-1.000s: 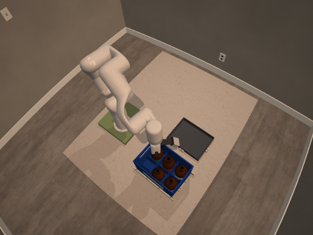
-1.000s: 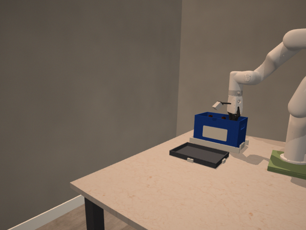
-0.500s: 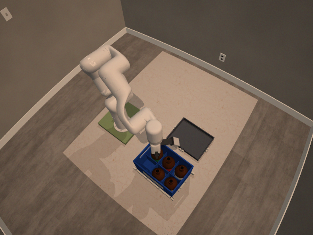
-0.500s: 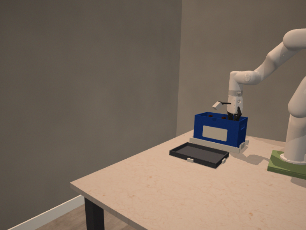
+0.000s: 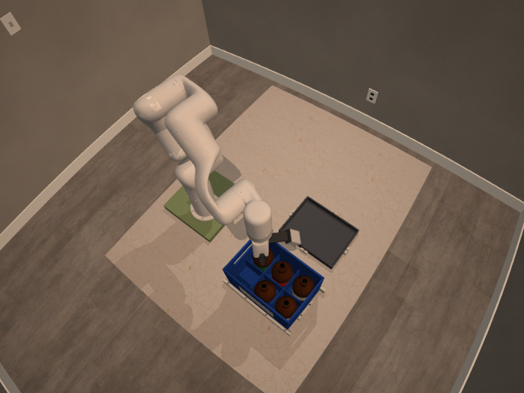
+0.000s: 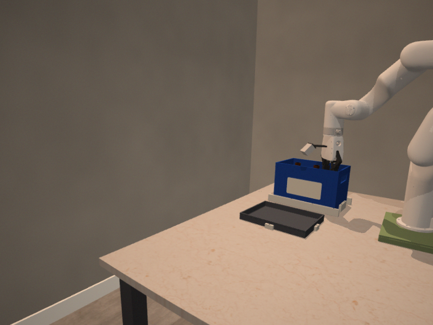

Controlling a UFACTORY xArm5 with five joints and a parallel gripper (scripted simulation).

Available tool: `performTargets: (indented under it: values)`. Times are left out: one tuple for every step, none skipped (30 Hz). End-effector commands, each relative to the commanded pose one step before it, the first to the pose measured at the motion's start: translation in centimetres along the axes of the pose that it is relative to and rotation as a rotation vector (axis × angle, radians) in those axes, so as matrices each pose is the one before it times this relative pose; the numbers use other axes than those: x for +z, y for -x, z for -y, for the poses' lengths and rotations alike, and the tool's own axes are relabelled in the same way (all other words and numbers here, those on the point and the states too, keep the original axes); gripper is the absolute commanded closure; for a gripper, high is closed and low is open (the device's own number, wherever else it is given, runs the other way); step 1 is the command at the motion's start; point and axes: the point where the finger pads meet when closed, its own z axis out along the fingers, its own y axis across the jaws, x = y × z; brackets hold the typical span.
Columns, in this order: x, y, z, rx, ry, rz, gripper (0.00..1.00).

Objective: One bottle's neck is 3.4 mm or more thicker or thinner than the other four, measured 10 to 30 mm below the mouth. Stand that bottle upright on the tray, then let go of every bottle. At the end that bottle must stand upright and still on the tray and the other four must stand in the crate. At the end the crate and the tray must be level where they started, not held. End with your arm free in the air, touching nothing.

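Note:
A blue crate (image 5: pixel 276 287) stands on the table and also shows in the exterior view (image 6: pixel 311 183). Several brown bottles stand upright in its cells, among them one (image 5: pixel 282 271) in the middle and one (image 5: pixel 286 306) at the near end. One cell (image 5: pixel 247 271) at the left is empty. My gripper (image 5: pixel 263 257) reaches down into the crate's far cell, around the neck of a brown bottle that stands there. Its fingers are open, seen also in the exterior view (image 6: pixel 332 164). The dark tray (image 5: pixel 319 230) lies empty beside the crate.
The arm's base stands on a green plate (image 5: pixel 199 202) behind the crate. A small white box on a black stalk (image 6: pixel 308 148) sticks out sideways from the wrist, over the crate's edge towards the tray. The crate sits in a pale holder frame (image 6: pixel 307 205).

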Motion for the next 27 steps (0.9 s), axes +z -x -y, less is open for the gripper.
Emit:
performTargets:
  values:
    - [-0.112, -0.072, -0.086, 0.00001, 0.00259, -0.00219, 0.35]
    - [0.0, 0.0, 0.0, 0.0, 0.0, 0.0, 0.35]
    - [0.0, 0.0, 0.0, 0.0, 0.0, 0.0, 0.35]
    - [0.0, 0.0, 0.0, 0.0, 0.0, 0.0, 0.35]
    - [0.0, 0.0, 0.0, 0.0, 0.0, 0.0, 0.35]
    - [0.0, 0.0, 0.0, 0.0, 0.0, 0.0, 0.35]
    - [0.0, 0.0, 0.0, 0.0, 0.0, 0.0, 0.35]
    - [0.0, 0.0, 0.0, 0.0, 0.0, 0.0, 0.35]
    - [0.0, 0.0, 0.0, 0.0, 0.0, 0.0, 0.35]
    - [-0.001, 0.0, 0.0, 0.0, 0.0, 0.0, 0.35]
    - [-0.006, 0.0, 0.0, 0.0, 0.0, 0.0, 0.35]
    - [-0.015, 0.0, 0.0, 0.0, 0.0, 0.0, 0.35]
    - [-0.027, -0.001, 0.0, 0.0, 0.0, 0.0, 0.35]
    - [-0.043, -0.001, 0.0, 0.0, 0.00001, -0.00001, 0.35]
    - [-0.061, -0.001, 0.0, 0.0, 0.00001, -0.00001, 0.35]
    - [-0.08, -0.002, 0.001, 0.0, 0.00001, -0.00001, 0.35]
    - [-0.102, -0.002, 0.001, 0.0, 0.00001, -0.00001, 0.35]
    - [-0.124, -0.002, 0.002, 0.0, 0.00002, -0.00001, 0.35]
    - [-0.146, -0.002, 0.003, 0.0, 0.00002, -0.00002, 0.35]
    - [-0.169, -0.002, 0.004, 0.0, 0.00002, -0.00002, 0.35]
    - [-0.192, -0.001, 0.002, 0.0, 0.00002, -0.00001, 0.35]
    - [-0.214, 0.0, -0.002, 0.0, 0.0, 0.0, 0.35]
    - [-0.235, 0.001, -0.001, 0.0, 0.0, 0.0, 0.35]
    - [0.0, 0.0, 0.0, 0.0, 0.0, 0.0, 0.35]
    - [0.0, 0.0, 0.0, 0.0, 0.0, 0.0, 0.35]
    - [-0.255, 0.003, 0.0, 0.0, 0.0, 0.0, 0.35]
    - [-0.274, 0.003, 0.0, 0.0, 0.0, 0.0, 0.35]
